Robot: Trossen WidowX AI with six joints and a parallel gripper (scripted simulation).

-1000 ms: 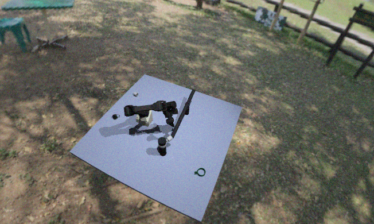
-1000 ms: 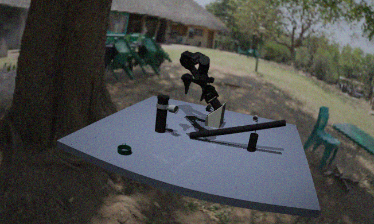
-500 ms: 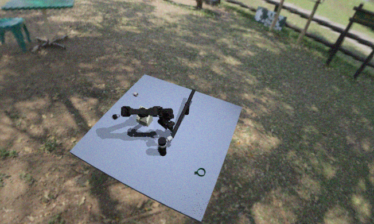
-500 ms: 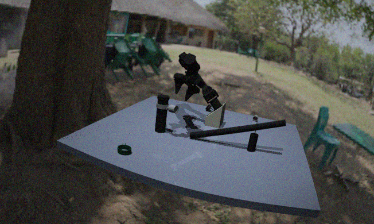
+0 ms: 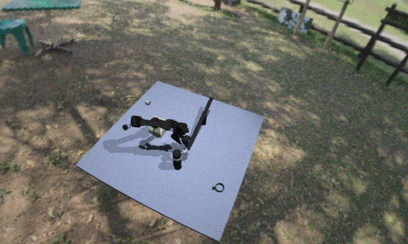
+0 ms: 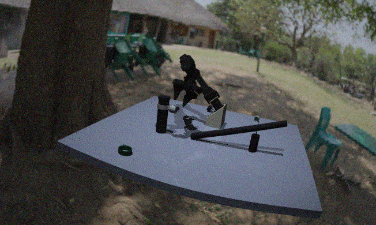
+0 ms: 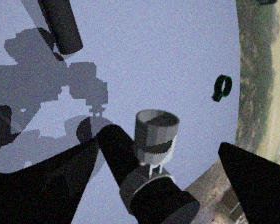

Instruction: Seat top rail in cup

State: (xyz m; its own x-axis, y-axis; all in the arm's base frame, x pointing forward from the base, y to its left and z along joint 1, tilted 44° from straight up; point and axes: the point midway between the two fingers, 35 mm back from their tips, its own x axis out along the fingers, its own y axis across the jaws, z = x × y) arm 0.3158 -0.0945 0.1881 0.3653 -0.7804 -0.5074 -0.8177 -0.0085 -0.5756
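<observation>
The gripper (image 5: 183,142) (image 6: 180,101) (image 7: 160,147) stood wide, holding nothing, above the rail-end cup (image 5: 184,151) (image 6: 173,108) (image 7: 155,135) on the big post (image 5: 177,157) (image 6: 162,119) (image 7: 163,205). At the wrist view's upper left, the rail (image 5: 198,128) (image 6: 239,130) (image 7: 62,25) slanted, its near end apart from the cup.

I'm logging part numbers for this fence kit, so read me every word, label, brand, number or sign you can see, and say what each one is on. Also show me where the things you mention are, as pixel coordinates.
None can be read.
Big post (image 5: 177,164) (image 6: 161,121) (image 7: 116,150), rail (image 5: 198,126) (image 6: 236,131) (image 7: 63,25), green ring (image 5: 220,191) (image 6: 124,153) (image 7: 228,86): no lettering that I can make out.
Dark board by the far fence (image 5: 405,22): too blurred to tell if it bears words.
</observation>
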